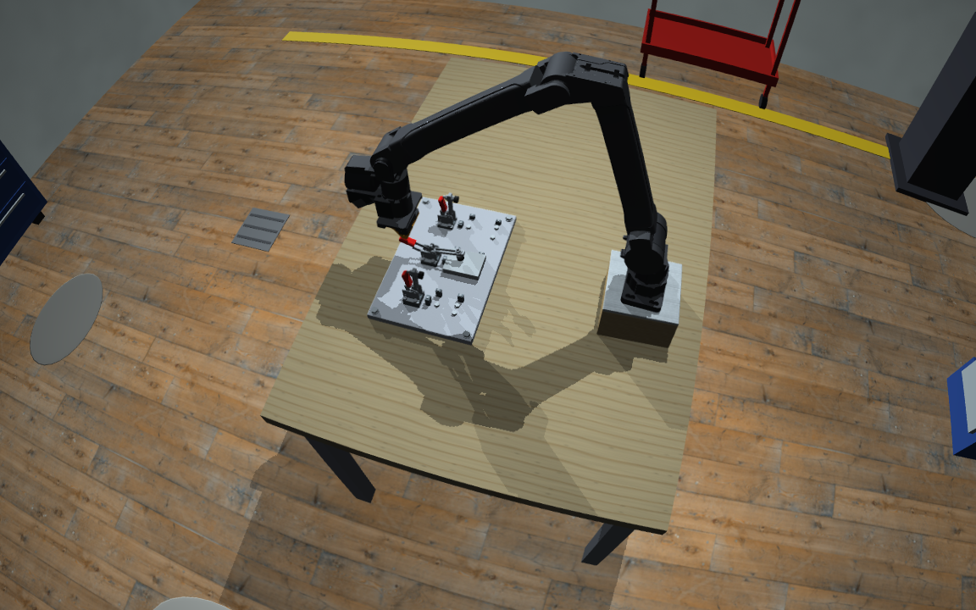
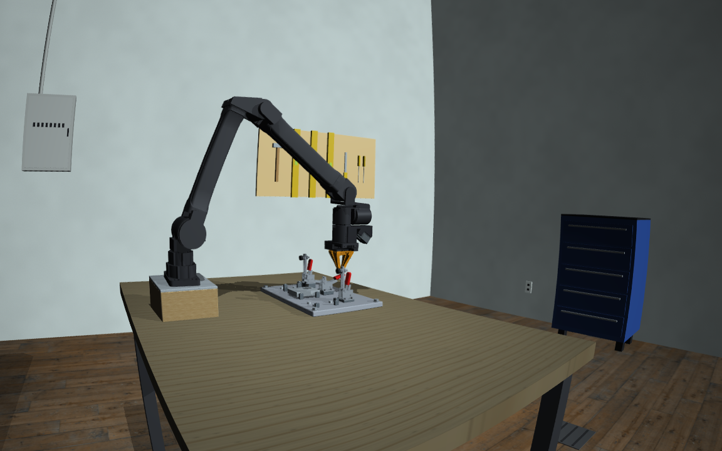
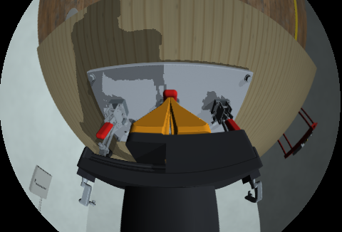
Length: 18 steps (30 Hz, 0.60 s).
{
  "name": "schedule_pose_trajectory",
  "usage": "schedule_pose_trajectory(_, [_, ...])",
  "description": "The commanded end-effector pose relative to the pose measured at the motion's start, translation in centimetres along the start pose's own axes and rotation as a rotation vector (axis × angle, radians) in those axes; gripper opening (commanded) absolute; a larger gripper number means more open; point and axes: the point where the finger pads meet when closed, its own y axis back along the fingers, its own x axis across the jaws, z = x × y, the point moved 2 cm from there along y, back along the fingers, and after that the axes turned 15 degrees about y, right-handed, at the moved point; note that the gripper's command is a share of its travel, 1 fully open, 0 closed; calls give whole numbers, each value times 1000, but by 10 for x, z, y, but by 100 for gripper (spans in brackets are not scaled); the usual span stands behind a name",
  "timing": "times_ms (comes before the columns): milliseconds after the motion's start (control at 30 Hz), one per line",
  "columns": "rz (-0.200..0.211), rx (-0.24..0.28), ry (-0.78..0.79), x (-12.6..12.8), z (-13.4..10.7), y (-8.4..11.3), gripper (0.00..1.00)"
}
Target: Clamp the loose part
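The grey fixture plate holds three nests, each with a red-handled clamp. The flat grey part lies in the middle nest. The middle clamp lies down, with its bar over the part and its red handle pointing to the plate's left edge. The far clamp and the near clamp stand upright. My gripper is shut and empty, its orange fingers pointing down just above the middle handle's red tip.
The arm's base stands on a block at the right of the table. Around the table stand a dark blue drawer cabinet and a red cart.
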Motion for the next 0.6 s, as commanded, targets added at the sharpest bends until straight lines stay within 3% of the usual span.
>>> schedule_pose_trajectory(0, [-3,3,-4,4,3,-7,0])
schedule_pose_trajectory(567, [-6,-14,-6,3,7,1,0])
